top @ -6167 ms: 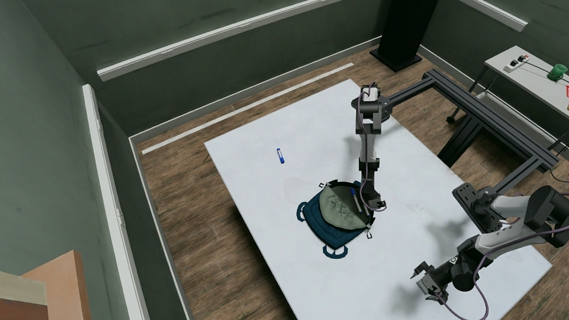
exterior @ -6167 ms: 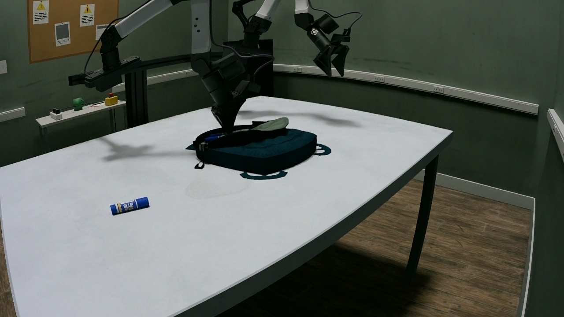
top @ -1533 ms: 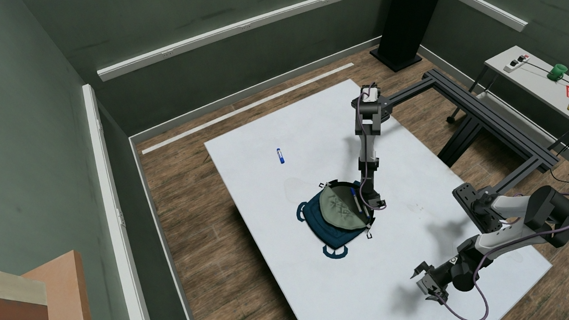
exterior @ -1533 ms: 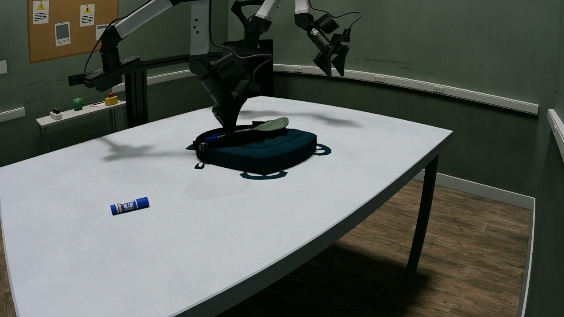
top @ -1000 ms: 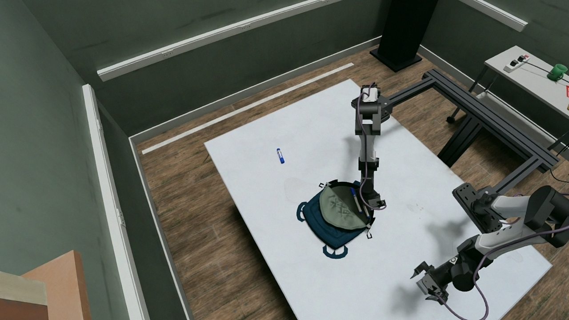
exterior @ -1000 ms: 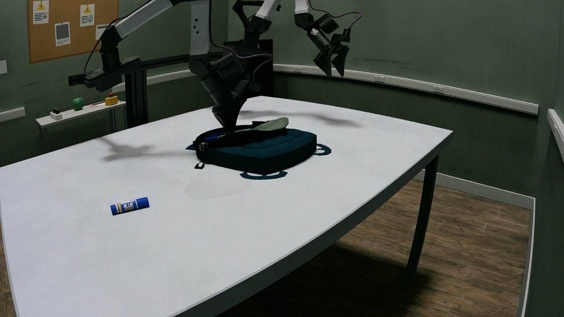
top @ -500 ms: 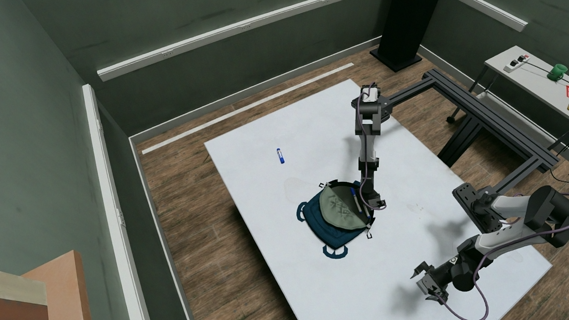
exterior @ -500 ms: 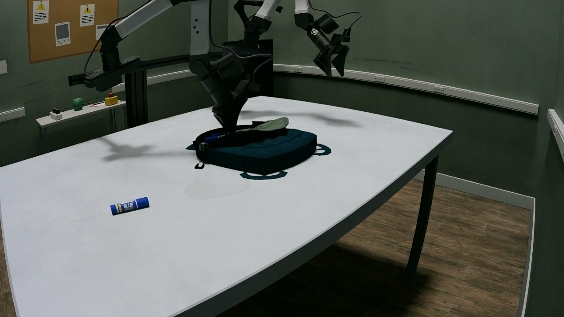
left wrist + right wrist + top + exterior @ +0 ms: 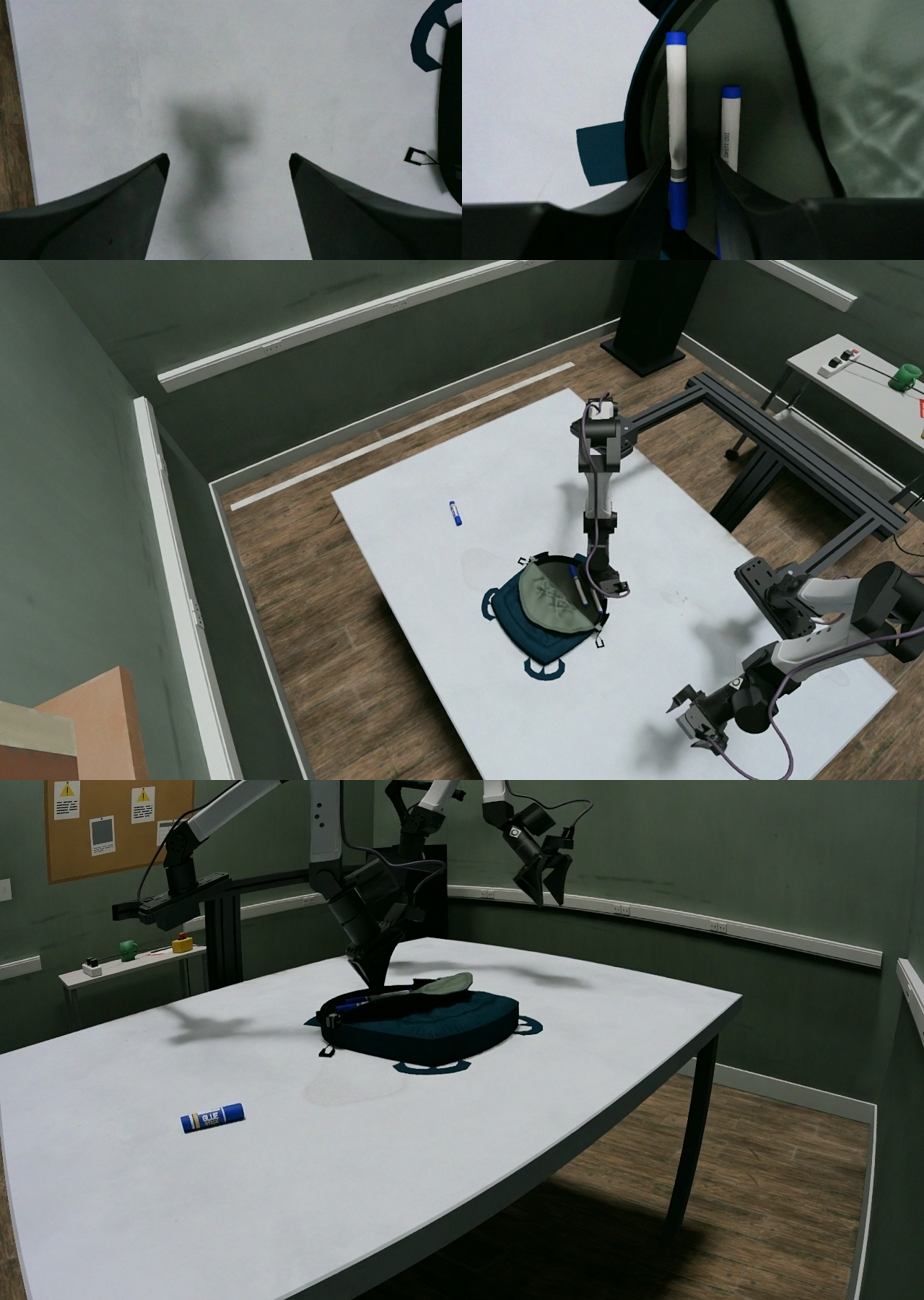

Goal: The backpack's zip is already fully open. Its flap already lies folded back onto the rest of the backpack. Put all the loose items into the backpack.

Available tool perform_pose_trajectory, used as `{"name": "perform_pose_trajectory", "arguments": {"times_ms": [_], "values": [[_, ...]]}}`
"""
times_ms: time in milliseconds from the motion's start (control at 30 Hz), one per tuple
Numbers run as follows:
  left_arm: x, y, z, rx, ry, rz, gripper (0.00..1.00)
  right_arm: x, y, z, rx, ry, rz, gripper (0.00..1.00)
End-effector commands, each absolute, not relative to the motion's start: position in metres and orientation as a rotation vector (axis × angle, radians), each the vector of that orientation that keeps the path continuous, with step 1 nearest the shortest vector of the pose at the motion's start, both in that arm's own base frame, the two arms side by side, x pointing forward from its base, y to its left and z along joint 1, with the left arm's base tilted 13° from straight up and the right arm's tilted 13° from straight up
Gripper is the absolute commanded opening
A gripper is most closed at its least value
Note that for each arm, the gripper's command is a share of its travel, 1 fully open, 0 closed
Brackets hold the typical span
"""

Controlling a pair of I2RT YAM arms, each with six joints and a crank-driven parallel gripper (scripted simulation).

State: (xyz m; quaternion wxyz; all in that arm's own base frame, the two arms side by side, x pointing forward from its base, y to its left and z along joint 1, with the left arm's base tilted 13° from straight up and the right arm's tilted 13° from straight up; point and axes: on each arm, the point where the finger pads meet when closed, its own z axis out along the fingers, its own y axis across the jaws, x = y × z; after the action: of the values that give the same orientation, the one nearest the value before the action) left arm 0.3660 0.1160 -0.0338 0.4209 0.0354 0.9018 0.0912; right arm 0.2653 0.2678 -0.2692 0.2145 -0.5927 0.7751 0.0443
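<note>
Closest in the exterior view, a blue glue stick [image 9: 455, 513] [image 9: 213, 1117] lies on its side on the white table [image 9: 504, 712] [image 9: 388, 1168] [image 9: 253, 72] [image 9: 534, 72], well apart from the backpack and outside it. Beyond it lies the dark teal backpack [image 9: 542, 644] [image 9: 445, 1035] [image 9: 449, 108] [image 9: 637, 144], with its near loop [image 9: 485, 609] [image 9: 432, 1070] and its far loop [image 9: 546, 677] [image 9: 537, 1025] [image 9: 419, 47] flat on the tabletop. Its grey-green flap [image 9: 555, 606] [image 9: 449, 984] [image 9: 870, 90] is folded back over the body, leaving the compartment exposed. Two white markers with blue ends are already inside: the inner marker [image 9: 578, 585] [image 9: 349, 1007] [image 9: 730, 123] is nearer the flap, and the outer marker [image 9: 596, 599] [image 9: 363, 1000] [image 9: 678, 108] is nearer the rim. The right gripper [image 9: 613, 588] [image 9: 376, 988] [image 9: 690, 155] points down over the compartment, its fingers partly spread and gripping nothing; the outer marker shows in the gap, close to one finger, though I cannot tell whether they touch. Farther off, the left gripper [image 9: 681, 725] [image 9: 551, 903] [image 9: 229, 156] hangs above the tabletop, well apart from the backpack, fingers spread wide with nothing between them. In the background, a side table [image 9: 878, 405] [image 9: 132, 968] carries a green mug [image 9: 904, 377] [image 9: 128, 950], and a cork board [image 9: 71, 857] hangs on the wall.

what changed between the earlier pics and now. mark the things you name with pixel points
The right claw [image 9: 606, 581] [image 9: 377, 986] [image 9: 690, 155] rose slightly and opened a little, apparently letting go of the marker [image 9: 597, 600] [image 9: 364, 1000] [image 9: 677, 108] below it. The backpack [image 9: 542, 646] [image 9: 426, 1041] [image 9: 450, 108] [image 9: 603, 154], glue stick [image 9: 455, 513] [image 9: 213, 1117] and open left claw [image 9: 681, 726] [image 9: 550, 903] [image 9: 229, 156] stayed put.
</note>
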Motion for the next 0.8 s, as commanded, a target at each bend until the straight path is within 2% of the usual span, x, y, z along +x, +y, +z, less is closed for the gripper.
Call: {"name": "perform_pose_trajectory", "arguments": {"times_ms": [0, 367, 400, 767], "values": [[0.369, 0.115, -0.030, 0.094, 2.245, 0.228, 0.90, 0.277, 0.285, -0.251, -1.612, 2.117, 0.132, 0.29], [0.369, 0.115, -0.030, 0.094, 2.245, 0.228, 0.90, 0.277, 0.288, -0.241, -1.611, 2.116, 0.134, 0.29], [0.369, 0.115, -0.030, 0.094, 2.245, 0.228, 0.90, 0.277, 0.288, -0.241, -1.611, 2.116, 0.133, 0.75], [0.369, 0.115, -0.030, 0.094, 2.245, 0.228, 0.90, 0.269, 0.279, -0.252, -1.634, 2.134, 0.130, 0.75]]}}
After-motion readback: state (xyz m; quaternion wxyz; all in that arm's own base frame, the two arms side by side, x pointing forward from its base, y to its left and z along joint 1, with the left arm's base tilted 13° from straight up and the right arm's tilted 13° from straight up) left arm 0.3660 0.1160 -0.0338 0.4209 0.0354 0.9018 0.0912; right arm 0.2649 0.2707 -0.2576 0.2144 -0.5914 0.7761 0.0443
